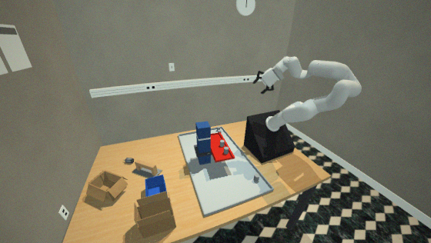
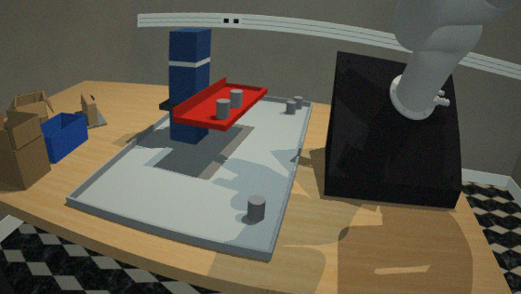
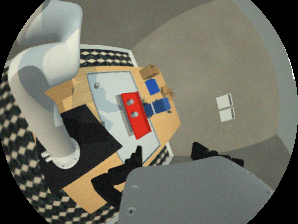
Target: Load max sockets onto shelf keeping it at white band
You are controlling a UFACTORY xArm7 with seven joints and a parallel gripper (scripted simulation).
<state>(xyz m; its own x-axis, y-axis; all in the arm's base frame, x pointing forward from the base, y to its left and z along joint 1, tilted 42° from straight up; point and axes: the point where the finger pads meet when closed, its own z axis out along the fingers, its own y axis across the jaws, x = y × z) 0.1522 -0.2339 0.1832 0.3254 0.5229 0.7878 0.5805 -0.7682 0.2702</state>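
— So where is the gripper [image 1: 264, 82]?

— High up off the table [image 1: 115, 215], near the wall rail [image 1: 173, 84], well above the black pedestal [image 1: 265, 138] at the table's right edge. Its fingers stand fully apart and nothing is between them.

— And the shelf [image 2: 200, 113]?

— Red, with a low rim, sticking out from the blue post [image 2: 188, 51]. It sits below the white band [image 2: 188, 63], not at it. The post rises from the far end of the grey tray [image 2: 140, 186], toward the back edge of the table.

— How many sockets are on it?

— Two, both upright and inside the rim: one nearer the front [image 2: 223, 109], one behind it [image 2: 236, 98].

— The others?

— Two stand close together [image 2: 294, 104] in the tray's far right corner, and one [image 2: 256, 207] stands alone near the tray's front right corner.

— Anything else on the table?

— Cardboard boxes [image 1: 105, 186] and a blue bin [image 1: 155, 185] toward the left front corner, well apart from the tray.
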